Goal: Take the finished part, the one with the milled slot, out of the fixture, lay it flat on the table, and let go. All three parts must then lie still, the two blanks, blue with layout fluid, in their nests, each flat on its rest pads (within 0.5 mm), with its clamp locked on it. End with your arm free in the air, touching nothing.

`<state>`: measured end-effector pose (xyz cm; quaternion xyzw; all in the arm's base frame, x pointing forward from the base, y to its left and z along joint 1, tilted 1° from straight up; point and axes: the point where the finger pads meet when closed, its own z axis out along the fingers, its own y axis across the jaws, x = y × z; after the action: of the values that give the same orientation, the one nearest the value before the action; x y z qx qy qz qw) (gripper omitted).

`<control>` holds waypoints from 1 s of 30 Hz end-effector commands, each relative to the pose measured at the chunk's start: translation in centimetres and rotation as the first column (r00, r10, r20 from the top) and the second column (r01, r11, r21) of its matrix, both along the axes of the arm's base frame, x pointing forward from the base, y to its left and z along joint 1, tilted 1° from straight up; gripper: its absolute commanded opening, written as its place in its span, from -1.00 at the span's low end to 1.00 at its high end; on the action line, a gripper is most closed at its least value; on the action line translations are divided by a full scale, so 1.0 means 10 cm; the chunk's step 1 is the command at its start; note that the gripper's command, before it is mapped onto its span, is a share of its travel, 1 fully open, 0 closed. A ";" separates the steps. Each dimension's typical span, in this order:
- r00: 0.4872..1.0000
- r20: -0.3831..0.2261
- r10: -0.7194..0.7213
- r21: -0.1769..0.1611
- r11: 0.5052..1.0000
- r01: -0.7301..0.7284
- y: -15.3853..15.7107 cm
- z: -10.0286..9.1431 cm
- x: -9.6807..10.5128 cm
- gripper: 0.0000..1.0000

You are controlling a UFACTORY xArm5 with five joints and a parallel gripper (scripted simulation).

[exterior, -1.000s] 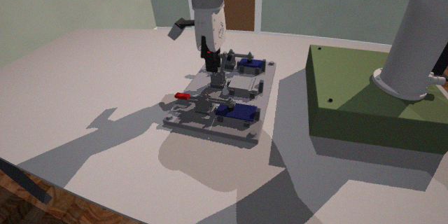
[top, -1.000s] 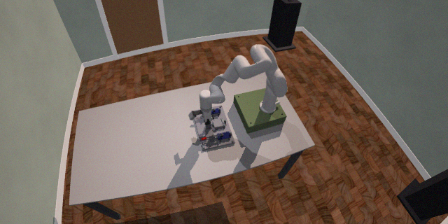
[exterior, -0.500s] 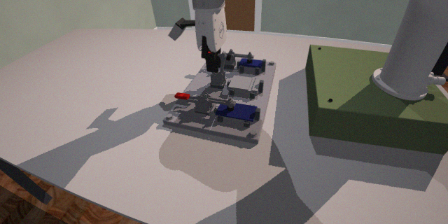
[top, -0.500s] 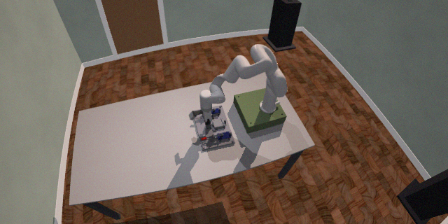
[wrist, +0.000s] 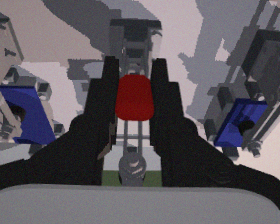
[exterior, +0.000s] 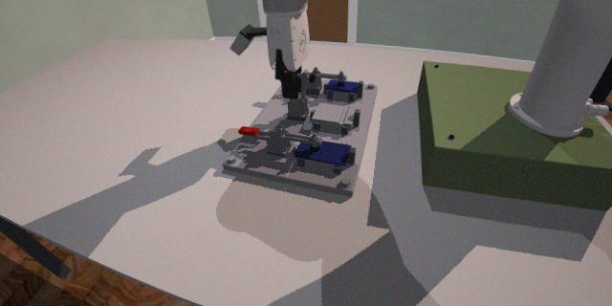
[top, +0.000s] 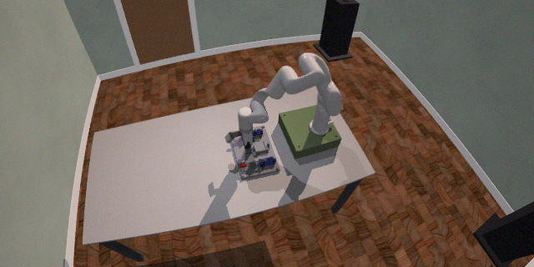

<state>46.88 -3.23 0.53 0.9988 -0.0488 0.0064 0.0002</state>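
Observation:
The grey fixture plate point(exterior: 364, 110) point(top: 239, 156) lies on the table next to the arm's base. It carries three nests in a row. The far nest holds a blue blank point(exterior: 341, 86) point(top: 258, 133) point(wrist: 240, 121), the near nest another blue blank point(exterior: 322, 151) point(top: 267, 161) point(wrist: 20, 112). The grey finished part point(exterior: 330, 115) point(top: 260, 147) sits in the middle nest. My gripper point(exterior: 289, 81) point(wrist: 134, 76) point(top: 248, 143) stands over the plate's left side, shut on the middle clamp's red handle point(wrist: 135, 98) point(exterior: 285, 72), which is raised. The near clamp's red handle point(exterior: 249, 130) point(top: 243, 165) lies flat, pointing left.
The arm's green base block point(exterior: 478, 120) point(top: 300, 133) stands right of the fixture. The white table point(exterior: 120, 105) point(top: 158, 167) stretches out left and in front of the plate. The far clamp's bar point(exterior: 330, 76) lies flat behind my gripper.

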 end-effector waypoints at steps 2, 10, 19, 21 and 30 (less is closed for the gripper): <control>1.000 0.001 0.000 0.000 1.000 0.000 0.00 0.01 0.00 -1.00; 1.000 0.001 0.000 0.000 1.000 0.000 0.00 0.00 -0.01 -1.00; 1.000 0.001 0.000 0.000 1.000 0.000 0.00 0.00 -0.03 -1.00; 1.000 0.001 0.000 0.000 1.000 0.000 0.00 0.00 -0.03 -1.00; 1.000 0.001 0.000 0.000 1.000 0.000 0.01 0.00 -0.04 -1.00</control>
<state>46.37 -3.18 0.42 0.9988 -0.0488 0.0051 0.0002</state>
